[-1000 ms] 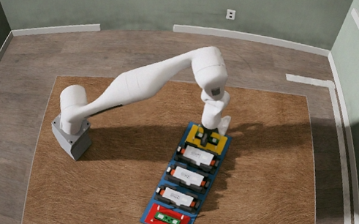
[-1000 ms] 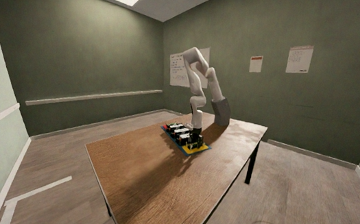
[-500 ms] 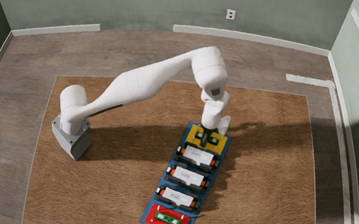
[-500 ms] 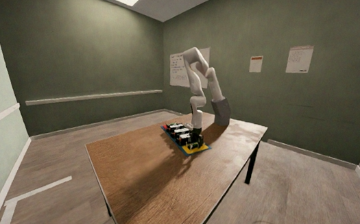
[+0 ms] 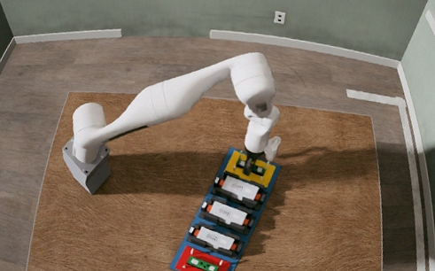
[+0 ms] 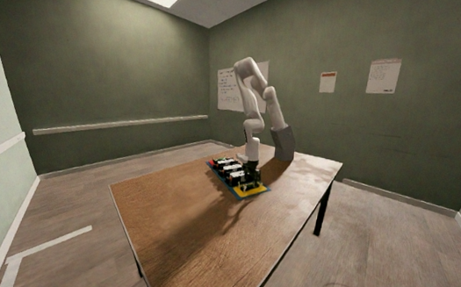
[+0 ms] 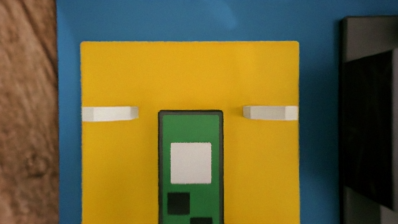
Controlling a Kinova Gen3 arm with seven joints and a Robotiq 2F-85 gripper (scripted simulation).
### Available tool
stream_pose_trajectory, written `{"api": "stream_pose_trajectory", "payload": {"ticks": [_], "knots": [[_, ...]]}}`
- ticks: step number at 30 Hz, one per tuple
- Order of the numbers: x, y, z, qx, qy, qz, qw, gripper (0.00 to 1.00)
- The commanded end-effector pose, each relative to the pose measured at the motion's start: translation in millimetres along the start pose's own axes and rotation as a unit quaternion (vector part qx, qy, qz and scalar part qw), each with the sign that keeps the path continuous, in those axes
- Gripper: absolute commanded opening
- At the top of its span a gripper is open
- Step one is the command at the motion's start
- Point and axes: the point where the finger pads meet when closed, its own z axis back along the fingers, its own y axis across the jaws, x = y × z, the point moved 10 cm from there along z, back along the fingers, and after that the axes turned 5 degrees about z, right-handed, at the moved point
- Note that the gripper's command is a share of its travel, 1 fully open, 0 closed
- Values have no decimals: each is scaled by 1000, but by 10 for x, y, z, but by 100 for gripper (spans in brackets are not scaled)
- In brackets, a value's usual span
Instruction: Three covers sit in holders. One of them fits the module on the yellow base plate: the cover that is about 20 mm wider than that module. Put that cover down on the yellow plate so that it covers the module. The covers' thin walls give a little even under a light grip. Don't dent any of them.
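From my remote station I see a brown wood-grain rectangular bench [image 5: 142,228] [image 6: 192,224] with a thin pale edge and, in the exterior view, dark straight legs. Two things lie or stand directly on it. Near one end, a grey, block-shaped arm pedestal [image 5: 90,177] [image 6: 283,145] stands on the wood. Well apart from it lies a long, flat, blue rectangular board [image 5: 176,262] [image 6: 235,194] [image 7: 200,20], its underside on the bench. From the top, I see the board set at a slant to the bench's edges. Long dark shadows fall across the wood grain around both. The bench stands on grey-brown plank flooring [image 5: 8,121] [image 6: 384,248].
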Motion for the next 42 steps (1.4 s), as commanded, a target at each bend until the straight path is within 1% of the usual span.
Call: {"api": "stream_pose_trajectory", "payload": {"ticks": [1, 3, 10, 20, 42], "knots": [[-5, -4, 271, -1, 1, 0, 1000, 100], [-5, -4, 391, -1, 1, 0, 1000, 100], [-5, -4, 391, -1, 1, 0, 1000, 100], [-4, -3, 983, -1, 1, 0, 1000, 100], [-4, -4, 943, -1, 1, 0, 1000, 100]]}}
